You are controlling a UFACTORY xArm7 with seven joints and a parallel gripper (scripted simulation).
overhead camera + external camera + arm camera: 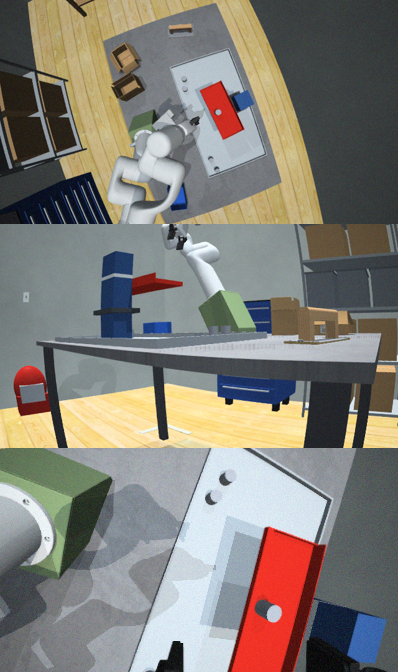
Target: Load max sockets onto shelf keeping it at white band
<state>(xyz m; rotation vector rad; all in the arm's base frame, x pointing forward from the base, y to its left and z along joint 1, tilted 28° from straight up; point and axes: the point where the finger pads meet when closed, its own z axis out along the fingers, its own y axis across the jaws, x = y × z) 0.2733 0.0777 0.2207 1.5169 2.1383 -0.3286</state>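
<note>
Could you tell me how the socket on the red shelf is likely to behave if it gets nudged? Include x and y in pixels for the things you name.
The socket (218,112) (273,613) stands upright and looks taller than wide, so it may tip. Its round side would probably roll if it fell.
</note>
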